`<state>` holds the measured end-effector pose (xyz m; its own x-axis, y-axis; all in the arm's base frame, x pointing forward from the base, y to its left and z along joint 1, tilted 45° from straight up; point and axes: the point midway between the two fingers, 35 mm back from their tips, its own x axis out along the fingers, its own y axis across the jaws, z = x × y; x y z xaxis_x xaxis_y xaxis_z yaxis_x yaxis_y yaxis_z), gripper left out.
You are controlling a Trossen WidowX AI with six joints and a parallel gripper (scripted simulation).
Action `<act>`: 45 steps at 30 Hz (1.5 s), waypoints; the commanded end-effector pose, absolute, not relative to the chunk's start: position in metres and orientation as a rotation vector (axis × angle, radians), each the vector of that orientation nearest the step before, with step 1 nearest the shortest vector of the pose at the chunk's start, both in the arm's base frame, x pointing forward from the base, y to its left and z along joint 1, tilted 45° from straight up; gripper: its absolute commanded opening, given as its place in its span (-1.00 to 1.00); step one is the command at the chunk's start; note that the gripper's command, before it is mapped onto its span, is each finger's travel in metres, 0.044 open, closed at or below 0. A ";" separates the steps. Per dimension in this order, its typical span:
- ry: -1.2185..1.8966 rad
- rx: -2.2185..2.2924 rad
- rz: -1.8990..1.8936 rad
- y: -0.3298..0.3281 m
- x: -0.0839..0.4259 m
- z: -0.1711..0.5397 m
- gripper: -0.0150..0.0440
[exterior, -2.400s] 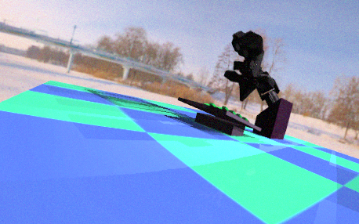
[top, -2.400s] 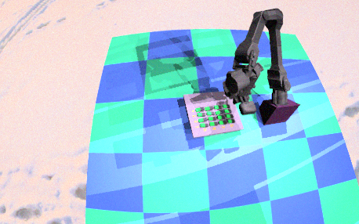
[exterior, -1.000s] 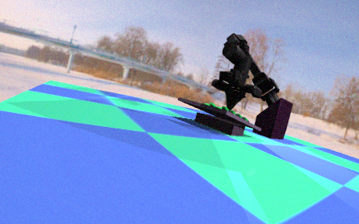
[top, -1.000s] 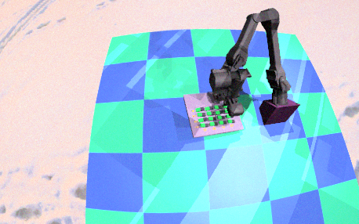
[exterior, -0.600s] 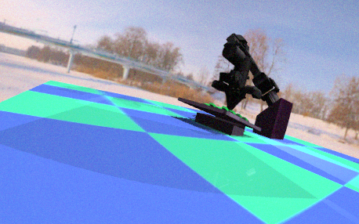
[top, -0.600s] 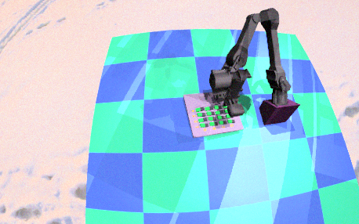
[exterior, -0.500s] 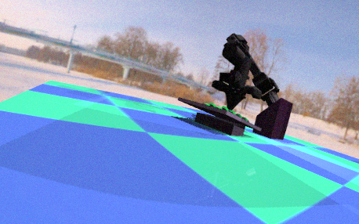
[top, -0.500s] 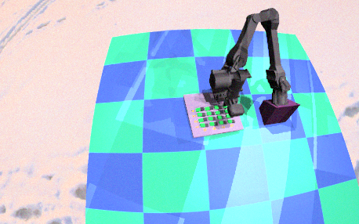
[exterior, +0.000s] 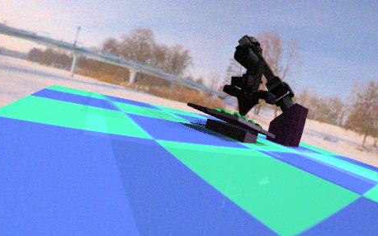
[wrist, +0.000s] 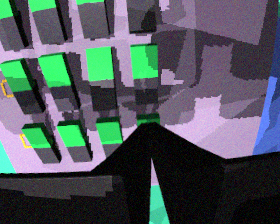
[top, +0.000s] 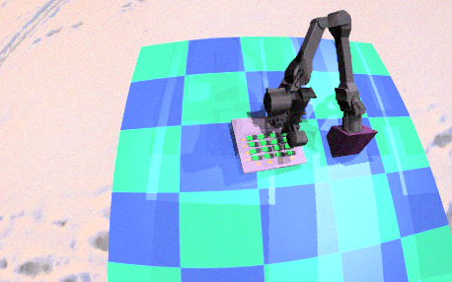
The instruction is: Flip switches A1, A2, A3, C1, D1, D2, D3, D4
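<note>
The pink switch panel (top: 239,129) (exterior: 198,107) (wrist: 241,134) sits tilted on a dark block. Its switches have a green far half and a dark near half. In the wrist view, row D runs along the bottom: D1 (wrist: 40,137), D2 (wrist: 73,135), D3 (wrist: 109,132) and D4 (wrist: 147,118). Row C lies above it: C1 (wrist: 21,82), C2 (wrist: 58,77), C3 (wrist: 101,75) and C4 (wrist: 145,70). Row B is cut off and row A is out of that view. My gripper (exterior: 243,115) (wrist: 148,129) is shut and empty, its tips overlapping D4's lower part; contact cannot be told.
The arm's purple base block (top: 350,142) (exterior: 290,125) stands beside the panel's near side. The panel rests on the dark support block (exterior: 231,130) on the checkered table (top: 217,227) (exterior: 62,165). The arm and its shadow cover the panel's upper right part in the top view.
</note>
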<state>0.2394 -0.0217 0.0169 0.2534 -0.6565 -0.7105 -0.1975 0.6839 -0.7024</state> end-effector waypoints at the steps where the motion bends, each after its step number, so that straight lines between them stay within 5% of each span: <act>1: 1.311 -0.813 -0.363 -0.023 0.239 0.017 -0.49; 45: 1.310 -0.813 -0.363 -0.026 0.241 0.012 -0.49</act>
<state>0.2417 -0.0249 0.0134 0.2564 -0.6558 -0.7100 -0.1963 0.6839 -0.7026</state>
